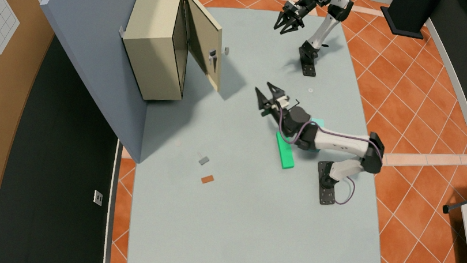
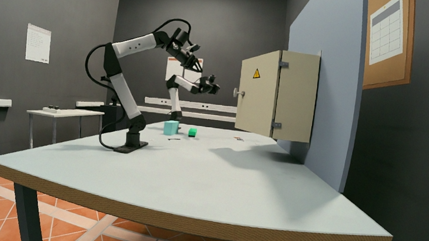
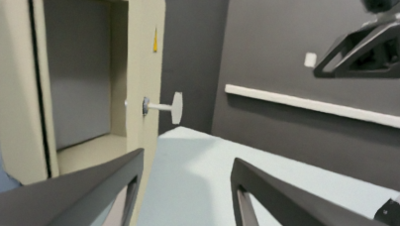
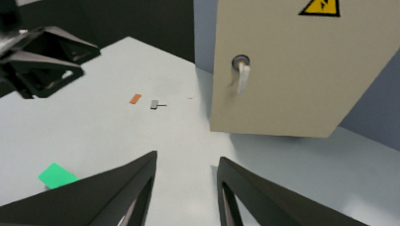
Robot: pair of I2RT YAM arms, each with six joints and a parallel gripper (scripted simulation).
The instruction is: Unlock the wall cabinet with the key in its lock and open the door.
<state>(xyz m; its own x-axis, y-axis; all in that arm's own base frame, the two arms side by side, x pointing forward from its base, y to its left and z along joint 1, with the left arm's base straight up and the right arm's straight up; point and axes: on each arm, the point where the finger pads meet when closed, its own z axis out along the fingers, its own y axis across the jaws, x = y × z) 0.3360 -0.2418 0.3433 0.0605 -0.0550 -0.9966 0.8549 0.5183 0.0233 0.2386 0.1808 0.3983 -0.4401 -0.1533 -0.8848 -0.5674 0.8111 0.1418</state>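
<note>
The wall cabinet [image 1: 153, 70] [image 2: 296, 101] [image 3: 15, 99] has its door [image 1: 203, 38] [image 2: 257, 105] [image 4: 292, 74] standing partly open, seemingly short of a right angle. The key [image 1: 226, 51] [image 3: 176, 108] [image 4: 244, 78] sticks out of the lock on the door's outer face. A latch [image 1: 213, 55] shows on the inner face. My left gripper [image 1: 262, 85] [image 3: 188, 163] is half open and empty, in front of the door's free edge, clear of door and key. My right gripper [image 1: 278, 30] [image 2: 200, 71] [image 4: 187, 163] is partly open and empty, out from the door's outer face.
A green block [image 1: 285, 155] [image 2: 192, 131] and a teal box [image 1: 317, 122] [image 2: 170, 128] stand near the left arm. A thin black hook [image 2: 174, 138], a white ring [image 1: 310, 89], a grey piece [image 1: 203, 160] and an orange piece [image 1: 207, 179] lie on the table. Both grippers are fairly close together.
</note>
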